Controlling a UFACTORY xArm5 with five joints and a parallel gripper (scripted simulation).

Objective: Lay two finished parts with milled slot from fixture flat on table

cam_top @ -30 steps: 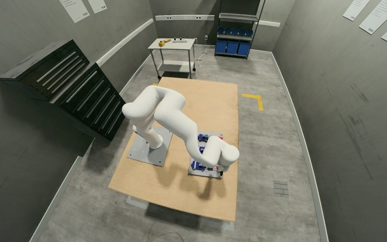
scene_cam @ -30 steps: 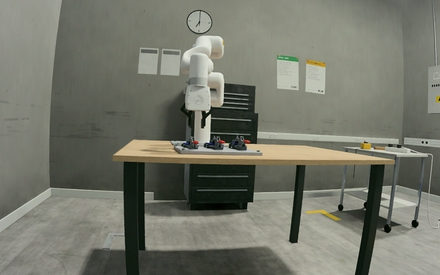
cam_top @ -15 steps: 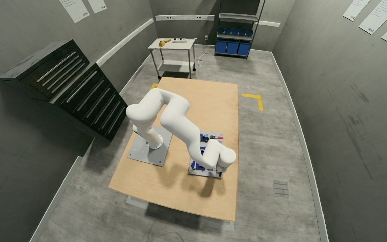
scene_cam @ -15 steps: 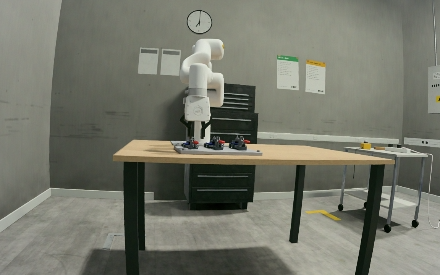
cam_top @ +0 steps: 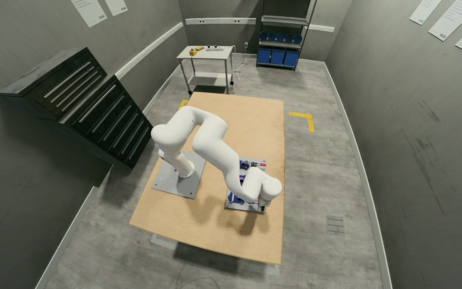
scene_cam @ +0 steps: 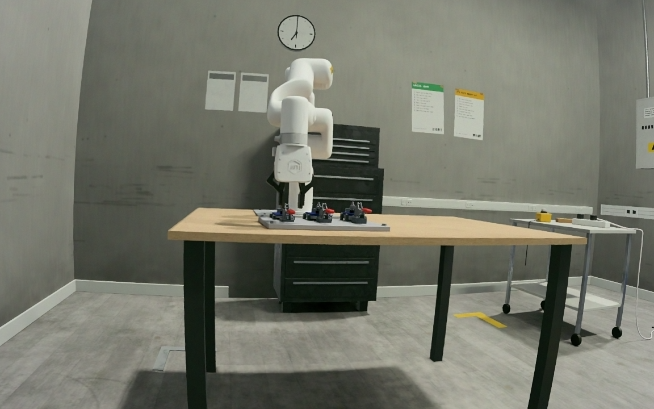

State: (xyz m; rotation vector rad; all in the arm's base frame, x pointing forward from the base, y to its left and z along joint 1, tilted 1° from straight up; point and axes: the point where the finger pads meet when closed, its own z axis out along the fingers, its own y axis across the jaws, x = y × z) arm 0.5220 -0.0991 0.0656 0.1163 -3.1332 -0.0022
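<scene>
A grey fixture plate lies on the wooden table near its right edge. It carries three blue toggle clamps with red handles in a row. In the side view they are the left clamp, the middle clamp and the right clamp. In the overhead view the arm hides most of the row; only the far clamp shows clearly. The clamped parts are too small to tell slotted from blank. My gripper points down, half open and empty, just above the left clamp.
The arm's grey base plate sits on the table's left side. A black drawer cabinet stands behind the table. A wheeled metal cart and a shelf with blue bins stand farther off.
</scene>
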